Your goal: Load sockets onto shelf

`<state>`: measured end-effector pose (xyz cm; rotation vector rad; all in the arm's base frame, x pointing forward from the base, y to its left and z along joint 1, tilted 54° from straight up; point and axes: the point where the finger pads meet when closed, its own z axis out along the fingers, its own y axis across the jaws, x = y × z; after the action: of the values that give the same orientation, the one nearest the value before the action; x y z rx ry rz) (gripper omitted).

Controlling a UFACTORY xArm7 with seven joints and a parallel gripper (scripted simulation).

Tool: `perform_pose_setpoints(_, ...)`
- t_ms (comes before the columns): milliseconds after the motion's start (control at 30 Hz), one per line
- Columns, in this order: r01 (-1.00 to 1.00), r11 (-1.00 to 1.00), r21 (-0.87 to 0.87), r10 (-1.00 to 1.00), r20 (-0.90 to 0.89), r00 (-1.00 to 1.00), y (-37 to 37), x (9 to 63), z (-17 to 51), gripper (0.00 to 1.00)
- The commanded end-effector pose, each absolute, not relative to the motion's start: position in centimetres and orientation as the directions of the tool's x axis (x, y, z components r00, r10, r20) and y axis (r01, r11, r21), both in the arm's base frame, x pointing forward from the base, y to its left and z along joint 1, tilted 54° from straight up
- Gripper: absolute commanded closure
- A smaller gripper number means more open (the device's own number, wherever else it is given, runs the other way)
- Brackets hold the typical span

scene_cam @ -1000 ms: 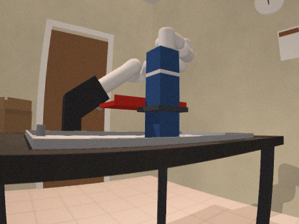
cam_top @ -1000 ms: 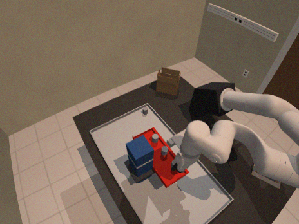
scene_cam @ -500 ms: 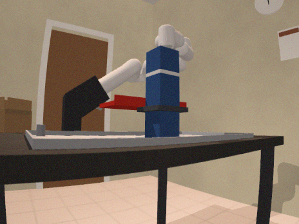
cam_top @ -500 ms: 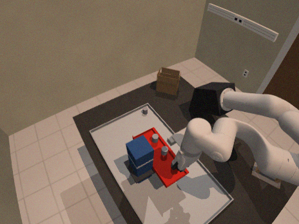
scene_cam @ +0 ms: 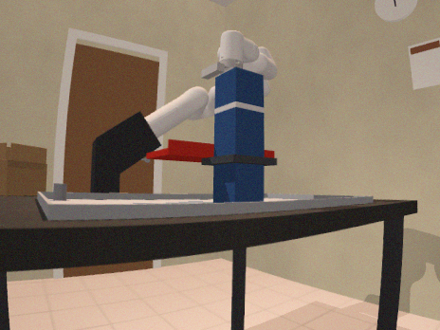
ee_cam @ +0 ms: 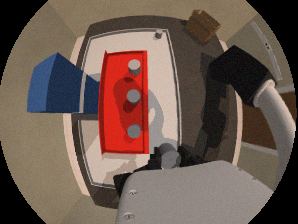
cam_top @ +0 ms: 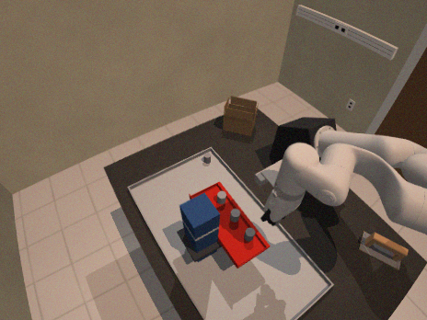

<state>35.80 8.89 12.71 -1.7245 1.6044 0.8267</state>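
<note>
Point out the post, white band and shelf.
Blue post (cam_top: 207, 224) (scene_cam: 248, 133) (ee_cam: 67, 92): top, exterior and wrist views; a side face.
White band (cam_top: 207, 233) (scene_cam: 249, 107) (ee_cam: 82, 92): top, exterior and wrist views; the stripe itself.
Red shelf (cam_top: 240, 252) (scene_cam: 192, 149) (ee_cam: 114, 137): top, exterior and wrist views; bare red surface.

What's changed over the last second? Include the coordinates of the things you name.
The gripper (cam_top: 268, 217) (ee_cam: 167, 154) has moved off the shelf's near end, away from the post (cam_top: 201, 222) (scene_cam: 239, 133) (ee_cam: 50, 90), and is shut on a socket (ee_cam: 170, 156); the earlier views don't show when it took hold. The shelf (cam_top: 244, 250) (scene_cam: 187, 151) (ee_cam: 115, 142) stayed put, below the white band (cam_top: 207, 234) (scene_cam: 237, 105) (ee_cam: 82, 92).
</note>
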Motion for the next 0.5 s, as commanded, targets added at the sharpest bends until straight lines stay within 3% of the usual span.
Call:
perform_pose_setpoints(0, -0.998, -0.027, -0.057, -0.62, -0.782, 0.062, 6.6, 31.4, 14.8, 1.0)
perform_pose_setpoints(200, -0.997, -0.025, -0.07, -0.593, -0.802, 0.072, 6.2, 28.2, 16.0, 1.0)
perform_pose_setpoints(467, -0.997, -0.025, -0.071, -0.591, -0.803, 0.072, 6.2, 28.1, 16.0, 1.0)
